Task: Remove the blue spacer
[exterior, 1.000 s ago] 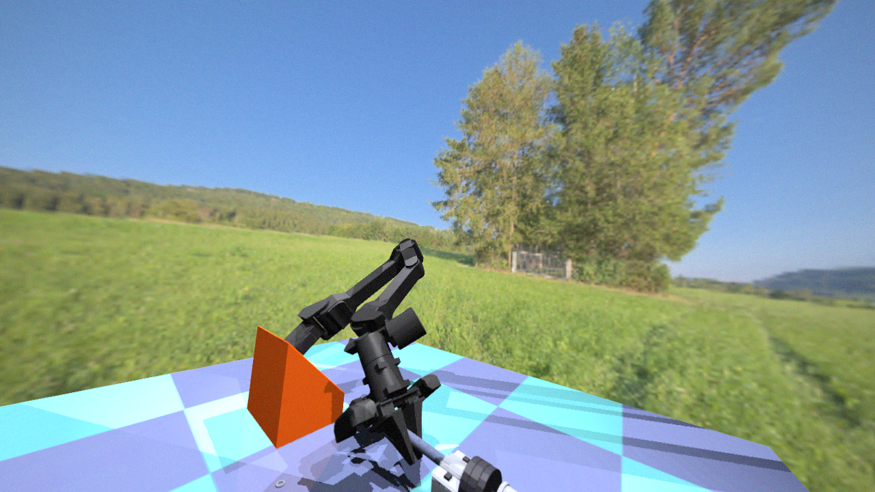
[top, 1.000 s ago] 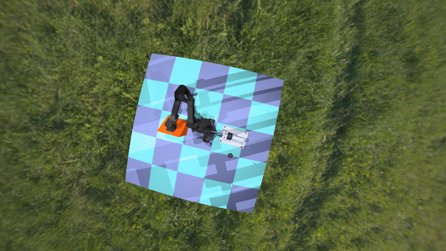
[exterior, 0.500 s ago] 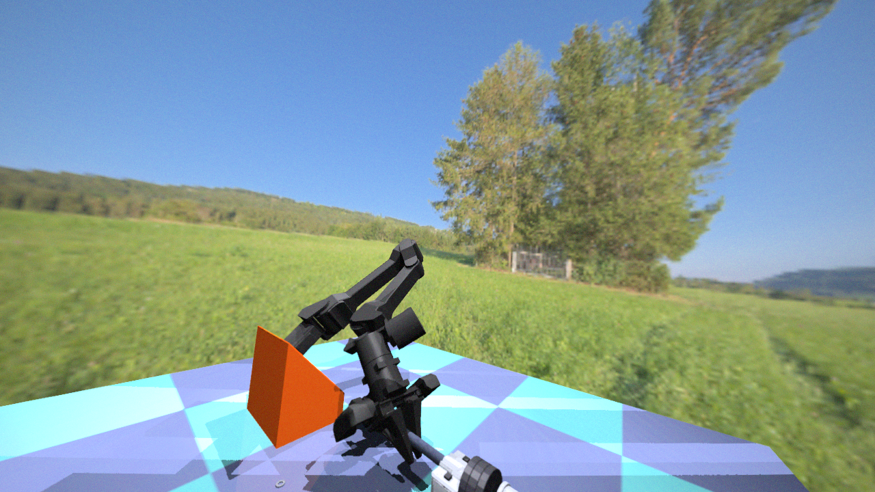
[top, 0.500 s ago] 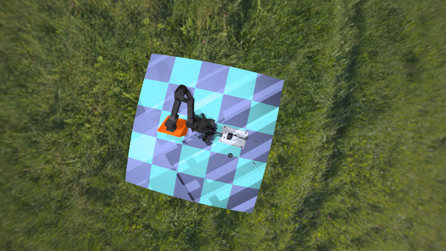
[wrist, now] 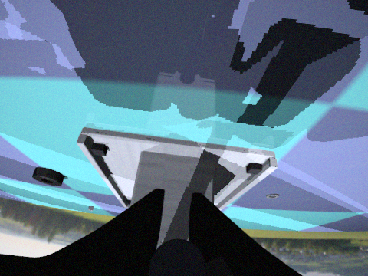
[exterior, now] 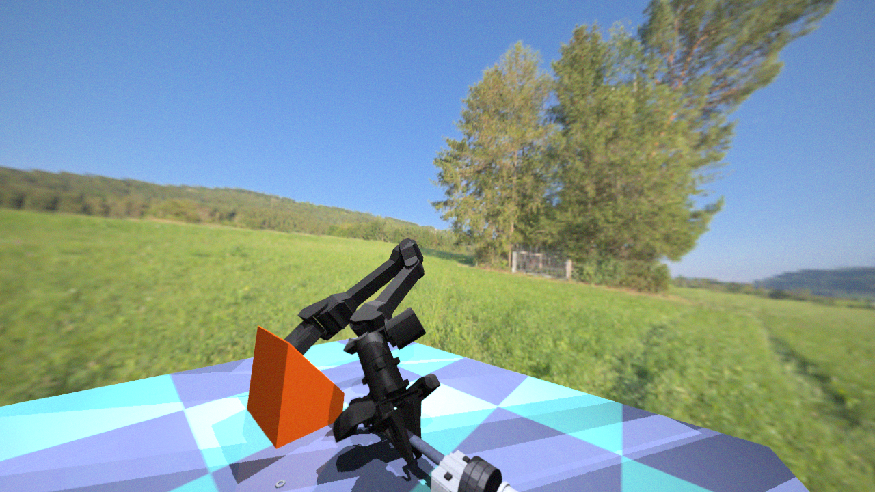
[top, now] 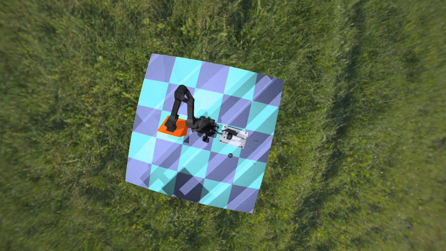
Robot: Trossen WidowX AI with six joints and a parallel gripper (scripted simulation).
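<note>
Turquoise and violet squares cover the table (top: 218,168) (exterior: 550,421) (wrist: 38,96) I'm watching, with the pale fixture (top: 236,144) (exterior: 449,472) (wrist: 176,143) on it. My gripper (top: 216,132) (exterior: 413,445) (wrist: 177,199) is clamped on the grey shaft (top: 220,134) (exterior: 431,451) (wrist: 174,257), whose visible part runs into the fixture. It looks stiff, smooth and perhaps slippery; I'd keep this outer-end hold, drawing straight and gently. Dark spacers (top: 229,136) (exterior: 478,474) sit within the fixture; I can't make out the blue one.
</note>
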